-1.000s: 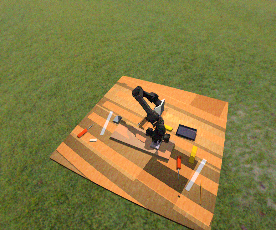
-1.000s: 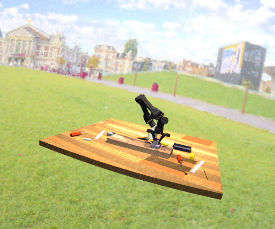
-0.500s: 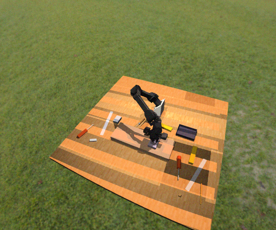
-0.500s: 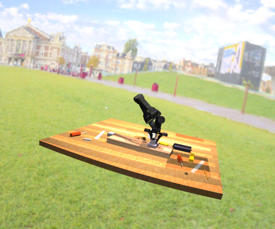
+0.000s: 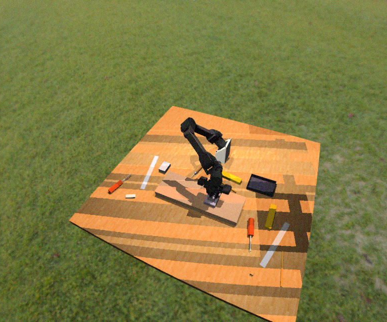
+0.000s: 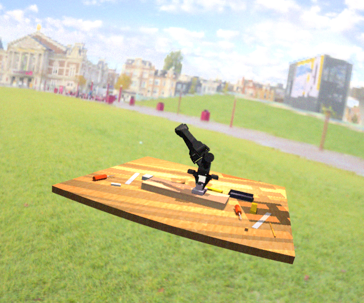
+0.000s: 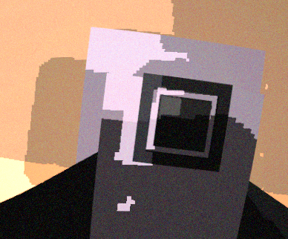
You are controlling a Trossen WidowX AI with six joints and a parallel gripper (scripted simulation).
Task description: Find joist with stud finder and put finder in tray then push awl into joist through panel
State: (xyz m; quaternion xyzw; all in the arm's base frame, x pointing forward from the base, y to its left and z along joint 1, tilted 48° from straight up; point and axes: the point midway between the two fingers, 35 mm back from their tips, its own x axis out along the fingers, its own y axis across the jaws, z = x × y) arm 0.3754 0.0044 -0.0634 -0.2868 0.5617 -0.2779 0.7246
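My gripper (image 5: 214, 194) (image 6: 201, 184) (image 7: 162, 168) is shut on the stud finder (image 5: 210, 201) (image 6: 199, 191) (image 7: 223, 63), a grey-purple block with a black-framed square screen. The stud finder stands at the right part of the pinkish floor panel (image 5: 234, 205) (image 6: 162, 191) (image 7: 226, 18), touching it or just over it. The screen (image 7: 182, 130) looks dark, with a lighter grey patch at its upper left. The dark tray (image 5: 260, 193) (image 6: 240, 196) is right of the panel, empty. The awl (image 5: 198, 169) (image 6: 183, 182) lies behind the panel, partly hidden by the arm. No hole is visible.
A yellow bar (image 5: 231, 177) lies behind the panel, another yellow bar (image 5: 270, 216) in front of the tray. A red-handled screwdriver (image 5: 251, 227) lies right of the panel, another screwdriver (image 5: 115, 186) far left. White strips (image 5: 149, 172) (image 5: 274, 245) flank the panel. Hard shadows cross everything.
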